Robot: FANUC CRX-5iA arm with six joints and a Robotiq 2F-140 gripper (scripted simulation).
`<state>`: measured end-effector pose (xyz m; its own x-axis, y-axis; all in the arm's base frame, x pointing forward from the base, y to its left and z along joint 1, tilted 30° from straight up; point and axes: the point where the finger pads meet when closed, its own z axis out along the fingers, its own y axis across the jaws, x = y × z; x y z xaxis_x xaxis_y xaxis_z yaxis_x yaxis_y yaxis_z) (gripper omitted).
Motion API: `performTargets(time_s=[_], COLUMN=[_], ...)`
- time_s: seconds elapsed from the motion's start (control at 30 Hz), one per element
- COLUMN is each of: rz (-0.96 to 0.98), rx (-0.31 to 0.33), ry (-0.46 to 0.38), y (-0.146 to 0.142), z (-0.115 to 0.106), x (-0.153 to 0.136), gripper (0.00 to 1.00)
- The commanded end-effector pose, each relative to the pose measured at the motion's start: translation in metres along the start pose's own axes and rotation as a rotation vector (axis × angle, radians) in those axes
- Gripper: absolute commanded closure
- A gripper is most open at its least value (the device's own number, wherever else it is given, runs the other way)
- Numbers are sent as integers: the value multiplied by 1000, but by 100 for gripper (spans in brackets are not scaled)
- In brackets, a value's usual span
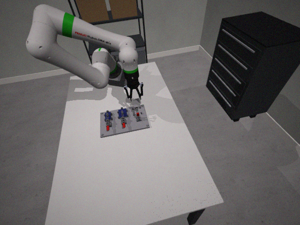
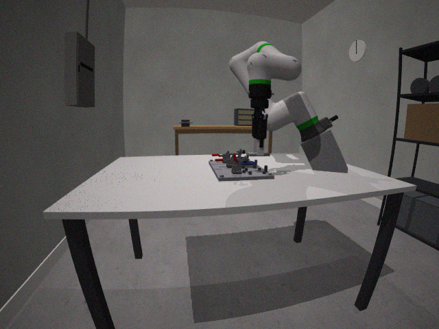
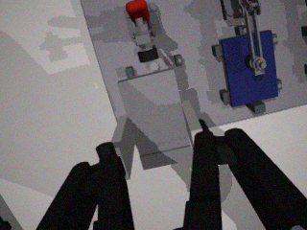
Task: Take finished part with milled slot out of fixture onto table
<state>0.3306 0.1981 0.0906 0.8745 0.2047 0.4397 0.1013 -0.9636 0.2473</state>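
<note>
My gripper point(image 1: 135, 100) point(image 2: 261, 145) point(image 3: 157, 121) is shut on the finished part point(image 3: 155, 105) point(image 2: 256, 154), a plain grey block. It holds the part roughly level, above the back edge of the fixture plate point(image 1: 135, 127) point(image 2: 247, 176) at the empty nest. A thin line crosses the part near one end; the slot is not clear. That nest's clamp stands open, its red handle point(image 1: 138, 114) point(image 3: 137, 10) raised. The middle blue blank point(image 1: 123, 113) point(image 3: 249, 72) and the outer blue blank point(image 1: 106, 116) sit in their nests, clamp arms over them, red handles laid down. Exact seating cannot be told.
The fixture lies on the white table point(image 1: 121, 169) point(image 2: 159, 191). Small posts and pads stand around the nests. The robot's base point(image 2: 328, 155) stands at the back of the table. A black drawer cabinet point(image 1: 244, 63) and a shelf rack point(image 1: 116, 20) stand off the table.
</note>
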Motion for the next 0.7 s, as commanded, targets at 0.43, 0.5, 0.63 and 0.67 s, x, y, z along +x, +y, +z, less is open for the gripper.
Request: performTargets(time_s=[0.43,0.5,0.63,0.67], rz=[0,0,0,0], rx=[0,0,0,0], ry=[0,0,0,0], y=[-22,-26,-33,-33], z=[0,0,0,0], x=[0,0,0,0], gripper=[100,100,100,100])
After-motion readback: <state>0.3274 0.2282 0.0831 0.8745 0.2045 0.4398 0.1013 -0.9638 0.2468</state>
